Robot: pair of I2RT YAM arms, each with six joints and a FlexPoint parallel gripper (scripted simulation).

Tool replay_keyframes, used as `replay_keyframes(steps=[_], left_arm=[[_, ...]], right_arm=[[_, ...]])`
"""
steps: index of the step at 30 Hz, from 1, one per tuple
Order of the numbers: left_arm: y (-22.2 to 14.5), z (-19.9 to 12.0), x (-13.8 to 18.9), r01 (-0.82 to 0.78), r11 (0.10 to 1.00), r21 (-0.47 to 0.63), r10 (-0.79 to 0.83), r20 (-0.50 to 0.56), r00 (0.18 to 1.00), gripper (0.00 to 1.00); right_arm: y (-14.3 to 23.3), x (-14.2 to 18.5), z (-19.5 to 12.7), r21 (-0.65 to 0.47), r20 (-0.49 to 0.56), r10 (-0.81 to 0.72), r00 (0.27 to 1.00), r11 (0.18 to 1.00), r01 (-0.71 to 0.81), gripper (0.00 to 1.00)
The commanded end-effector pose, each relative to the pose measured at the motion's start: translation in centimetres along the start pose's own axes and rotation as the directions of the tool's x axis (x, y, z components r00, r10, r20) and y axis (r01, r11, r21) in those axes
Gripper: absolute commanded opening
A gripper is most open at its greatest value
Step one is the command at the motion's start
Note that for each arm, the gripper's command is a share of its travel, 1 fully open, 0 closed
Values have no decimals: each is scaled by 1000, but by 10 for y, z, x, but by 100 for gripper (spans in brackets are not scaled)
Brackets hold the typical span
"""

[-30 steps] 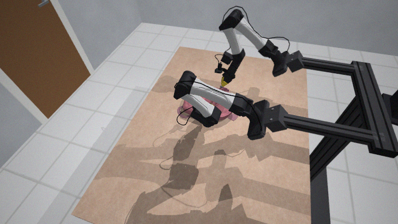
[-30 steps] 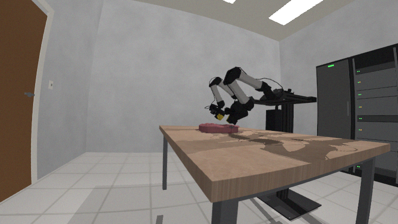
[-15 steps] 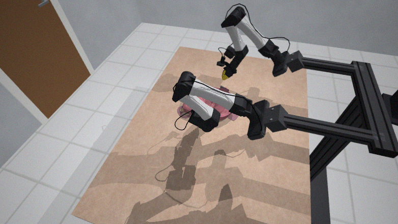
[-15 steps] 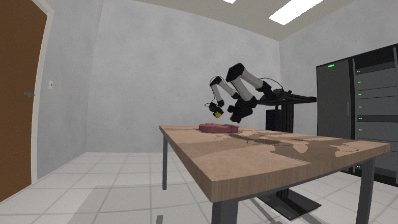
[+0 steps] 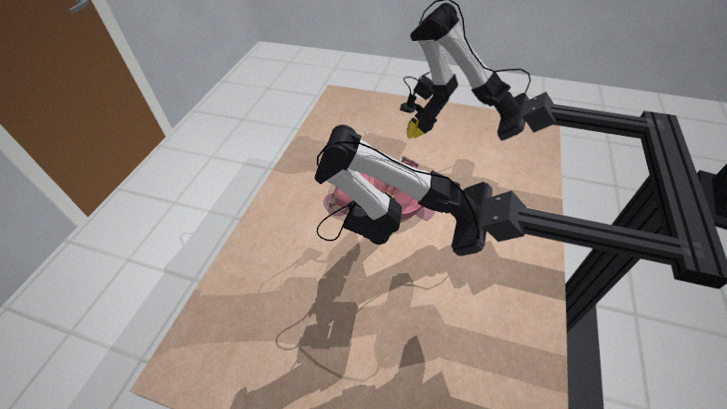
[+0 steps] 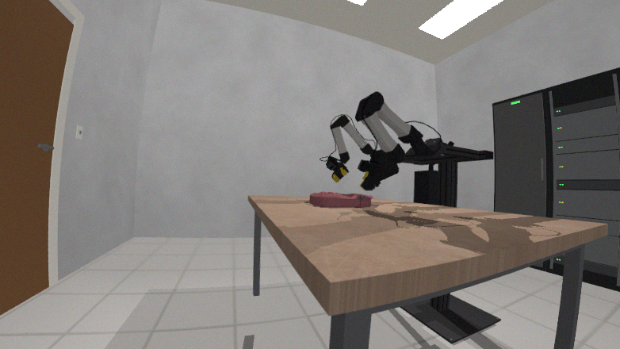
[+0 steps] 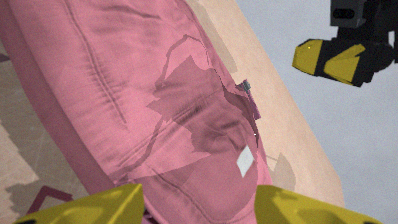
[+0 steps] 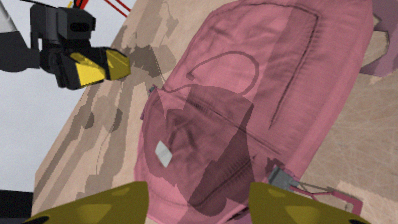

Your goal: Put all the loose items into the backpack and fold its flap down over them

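Toward the far left of the table (image 5: 264,279) (image 6: 390,264), as seen in the exterior view, the pink backpack (image 5: 404,206) (image 6: 338,200) (image 7: 50,100) (image 8: 345,95) lies flat, its flap (image 7: 140,75) (image 8: 225,105) spread over the top. Soft, light cloth is suggested by the creases, likely to be pushed or smoothed easily but also to ruck or spring back. If the edge needs correcting, it is best pinched at the seam or pressed down with closed tips, without pulling the wall. No loose items can be seen; whether all are covered cannot be told. A small pale patch (image 7: 245,161) (image 8: 163,154) shows on the pink cloth.

Above the near side, the fingers of the left gripper (image 5: 389,195) (image 6: 365,180) (image 7: 199,194) (image 8: 117,71) are parted about halfway, with nothing held. Farther back, the right gripper (image 5: 415,129) (image 6: 339,174) (image 7: 310,63) (image 8: 198,191) is likewise half spread and unladen, well above the table.
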State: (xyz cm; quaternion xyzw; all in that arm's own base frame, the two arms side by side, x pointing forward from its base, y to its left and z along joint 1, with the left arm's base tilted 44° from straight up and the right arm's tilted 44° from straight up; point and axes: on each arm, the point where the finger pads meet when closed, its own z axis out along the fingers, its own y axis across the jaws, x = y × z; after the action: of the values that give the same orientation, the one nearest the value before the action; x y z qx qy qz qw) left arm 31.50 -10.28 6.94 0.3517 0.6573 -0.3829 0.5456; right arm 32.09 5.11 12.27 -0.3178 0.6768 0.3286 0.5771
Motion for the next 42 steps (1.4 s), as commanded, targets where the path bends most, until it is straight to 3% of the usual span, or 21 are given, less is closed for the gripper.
replay_keyframes(steps=[1, 3, 5, 11, 20, 22, 31, 36, 42], left_arm=[[13, -15, -27, -44, 988, -148, 46, 15, 999, 90], [19, -23, -37, -46, 973, -227, 52, 21, 998, 90], [19, -23, -37, -46, 973, -227, 52, 21, 998, 90], [35, -42, -65, -32, 899, -437, 50, 30, 998, 90], [64, -76, -118, -40, 686, -727, 103, 43, 994, 90], [64, -76, -118, -40, 686, -727, 103, 43, 994, 90], [91, -112, -167, -14, 396, -918, 142, 46, 989, 90], [99, -115, -152, -11, 396, -918, 103, 32, 994, 90], [98, -118, -156, -7, 392, -920, 114, 41, 993, 90]], right_arm=[[7, -31, -17, 103, 7, -20, 1000, 995, 19, 90], [11, -44, -25, 161, 12, -22, 1000, 987, 20, 90], [11, -44, -25, 161, 12, -22, 1000, 987, 20, 90], [23, -94, -51, 335, 29, -58, 998, 941, 45, 90], [49, -158, -86, 558, 37, -97, 995, 827, 60, 90], [49, -158, -86, 558, 37, -97, 995, 827, 60, 90], [65, -216, -123, 754, 43, -99, 994, 656, 33, 90], [76, -250, -145, 843, 46, -111, 993, 537, 21, 90], [76, -254, -150, 848, 47, -114, 992, 530, 21, 90]])
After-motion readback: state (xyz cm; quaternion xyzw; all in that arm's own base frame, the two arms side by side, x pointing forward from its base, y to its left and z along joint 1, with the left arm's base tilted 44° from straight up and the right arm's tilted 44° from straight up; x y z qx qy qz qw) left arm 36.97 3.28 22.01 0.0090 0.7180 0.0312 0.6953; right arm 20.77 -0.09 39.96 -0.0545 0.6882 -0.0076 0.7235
